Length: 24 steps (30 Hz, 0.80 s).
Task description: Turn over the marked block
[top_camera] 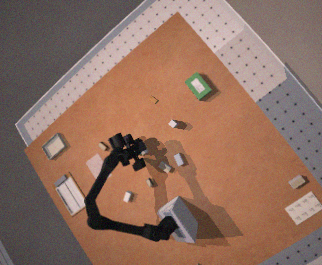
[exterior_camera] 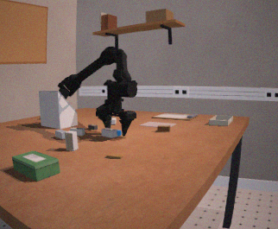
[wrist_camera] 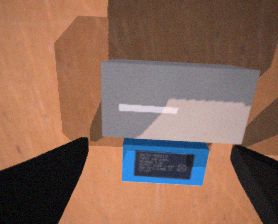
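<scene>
Grey and blue-ended, the marked block [wrist_camera: 175,120] lay on the bench [wrist_camera: 30,75] straight below our wide, empty gripper [wrist_camera: 159,175], its long axis spanning left-right between both fingers.

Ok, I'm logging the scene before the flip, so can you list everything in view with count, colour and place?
Marked block: one, grey with a blue, black-marked end, between the fingers' tips on the table.
Green box: one, far side of the table.
Small blocks: several, pale, scattered mid-table.
Flat trays and cards: a few, white or grey, near the edges.
Big grey box: one, by the arm's foot.
Shelf: one, wooden, on the wall.
Fingers: two, black, wide open, holding nothing.
</scene>
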Motion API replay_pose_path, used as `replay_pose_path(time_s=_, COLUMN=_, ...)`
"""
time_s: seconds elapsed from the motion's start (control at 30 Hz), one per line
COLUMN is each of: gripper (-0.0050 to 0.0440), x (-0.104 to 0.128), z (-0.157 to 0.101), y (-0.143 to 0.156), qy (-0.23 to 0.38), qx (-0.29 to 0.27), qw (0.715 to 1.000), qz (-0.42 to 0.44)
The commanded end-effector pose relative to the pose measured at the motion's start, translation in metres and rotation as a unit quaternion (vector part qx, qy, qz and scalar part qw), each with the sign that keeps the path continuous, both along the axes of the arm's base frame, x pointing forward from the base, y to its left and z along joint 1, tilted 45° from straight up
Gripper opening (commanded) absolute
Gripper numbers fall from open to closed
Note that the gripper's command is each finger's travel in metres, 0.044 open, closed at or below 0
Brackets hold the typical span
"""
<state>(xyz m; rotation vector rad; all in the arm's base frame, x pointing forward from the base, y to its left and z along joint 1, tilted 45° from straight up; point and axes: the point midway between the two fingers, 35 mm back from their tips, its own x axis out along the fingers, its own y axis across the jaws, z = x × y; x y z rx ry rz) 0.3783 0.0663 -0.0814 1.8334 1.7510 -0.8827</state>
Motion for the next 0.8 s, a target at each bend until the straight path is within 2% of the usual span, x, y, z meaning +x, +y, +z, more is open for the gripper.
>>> replay_pose_path(time_s=0.0, gripper=0.0440, x=0.0007, z=0.0013, y=0.0008, qy=-0.001, qx=0.001, qw=1.000, qz=-0.002)
replay_pose_path(time_s=0.37, gripper=0.0440, x=0.0007, z=0.0013, y=0.0008, qy=-0.001, qx=0.001, qw=1.000, qz=-0.002)
replay_pose_path(time_s=0.4, gripper=-0.0050, x=0.0007, z=0.0013, y=0.0008, qy=-0.001, qx=0.001, qw=1.000, qz=-0.002)
replay_pose_path(time_s=0.77, gripper=-0.0050, x=0.0005, z=0.0013, y=0.0011, qy=0.000, qx=0.001, qw=1.000, qz=-0.001)
